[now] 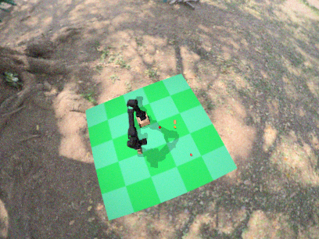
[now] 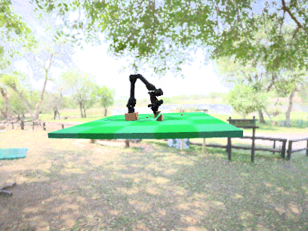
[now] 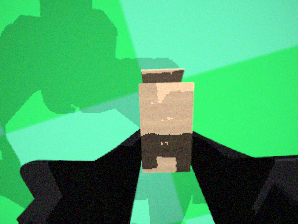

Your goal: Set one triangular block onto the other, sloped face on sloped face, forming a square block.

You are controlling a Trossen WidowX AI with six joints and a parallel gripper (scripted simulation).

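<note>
My gripper [image 3: 162,132] [image 1: 142,117] [image 2: 155,112] is shut on a tan triangular block [image 3: 166,107] [image 1: 145,122] and holds it low over the green checkered table [image 1: 117,195] [image 2: 113,130]. In the wrist view the block stands lengthwise between my black fingers. A darker tan piece shows just past its far end, seemingly the other triangular block beneath. In the exterior view a triangular block [image 2: 160,117] rests on the table right under the gripper. I cannot tell whether the two blocks touch.
Two small red markers [image 1: 159,127] [image 1: 191,155] and a small orange thing [image 1: 174,124] lie on the table to the right of the arm. A tan box [image 2: 131,116] sits at the arm's base. The table stands raised above bare ground, with drop-offs at all edges.
</note>
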